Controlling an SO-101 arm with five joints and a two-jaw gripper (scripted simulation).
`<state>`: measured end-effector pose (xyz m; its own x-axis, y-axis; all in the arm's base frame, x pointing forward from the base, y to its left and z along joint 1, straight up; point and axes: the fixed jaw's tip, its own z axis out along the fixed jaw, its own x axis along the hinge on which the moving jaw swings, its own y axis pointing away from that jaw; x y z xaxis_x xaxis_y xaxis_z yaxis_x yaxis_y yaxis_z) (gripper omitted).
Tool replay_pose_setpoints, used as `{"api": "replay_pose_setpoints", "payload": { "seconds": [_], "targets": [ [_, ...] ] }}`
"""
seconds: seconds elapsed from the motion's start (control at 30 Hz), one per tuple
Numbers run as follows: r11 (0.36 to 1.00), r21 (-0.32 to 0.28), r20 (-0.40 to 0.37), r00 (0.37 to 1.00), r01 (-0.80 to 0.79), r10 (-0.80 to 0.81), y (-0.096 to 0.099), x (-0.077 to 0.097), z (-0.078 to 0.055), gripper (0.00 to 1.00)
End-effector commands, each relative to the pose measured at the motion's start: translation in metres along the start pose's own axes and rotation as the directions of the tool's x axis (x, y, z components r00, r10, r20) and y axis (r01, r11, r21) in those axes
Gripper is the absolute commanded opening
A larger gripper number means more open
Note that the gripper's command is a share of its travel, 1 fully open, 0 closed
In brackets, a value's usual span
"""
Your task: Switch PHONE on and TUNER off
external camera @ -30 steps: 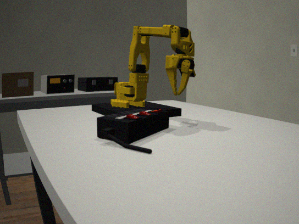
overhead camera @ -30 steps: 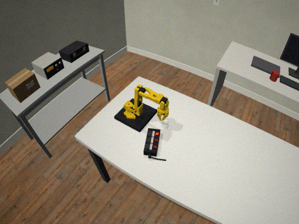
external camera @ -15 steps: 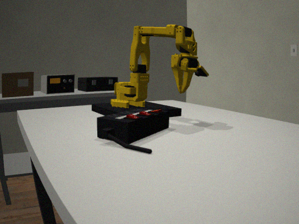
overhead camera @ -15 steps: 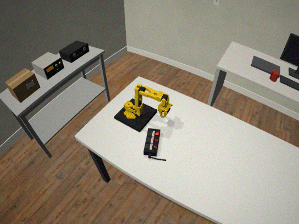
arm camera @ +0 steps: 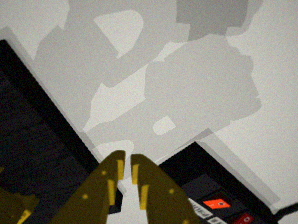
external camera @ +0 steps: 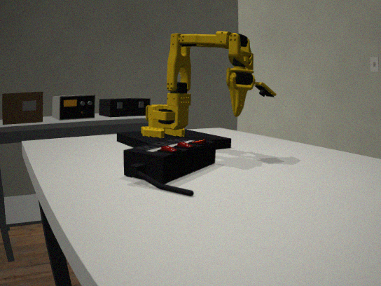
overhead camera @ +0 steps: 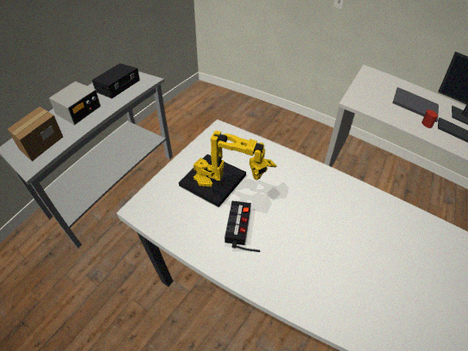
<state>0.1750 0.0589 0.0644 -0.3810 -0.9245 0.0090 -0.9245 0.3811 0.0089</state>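
Strip (overhead camera: 237,223) lies face up on the white table (overhead camera: 344,241), at about 5 o'clock from the arm's black base (overhead camera: 195,187), cord end pointing away from the arm. Three red switches (overhead camera: 243,219) run along its top; in the wrist view one switch (arm camera: 216,203) glows brighter orange than the duller one next to it, but the labels cannot be read here, so which is PHONE or TUNER and their settings cannot be told. My guess is that the work is only partly done at best, and at least one press may be left.

Gripper (external camera: 238,111) hangs high over bare table at roughly 3 o'clock from the base, clenched on nothing, well apart from the strip.

Nothing stands between gripper and strip. A side shelf (overhead camera: 159,92) with three boxes and a far desk (overhead camera: 366,92) with a red cup (overhead camera: 429,118) are well out of the way.
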Motion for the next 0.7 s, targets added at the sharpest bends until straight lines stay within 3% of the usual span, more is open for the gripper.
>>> {"api": "replay_pose_setpoints", "payload": {
  "seconds": [0.0,0.33,0.4,0.67],
  "targets": [
    [0.992,0.008,0.01,0.992,-0.125,0.125,0.004,-0.006,-0.004,0.0],
    [0.899,0.004,0.012,0.898,-0.439,0.439,0.014,-0.016,-0.007,0.0],
    [0.899,0.004,0.012,0.898,-0.439,0.439,0.014,-0.016,-0.007,0.0],
    [0.766,0.001,0.012,0.766,-0.642,0.642,0.021,-0.023,-0.009,0.0]
  ]
}}
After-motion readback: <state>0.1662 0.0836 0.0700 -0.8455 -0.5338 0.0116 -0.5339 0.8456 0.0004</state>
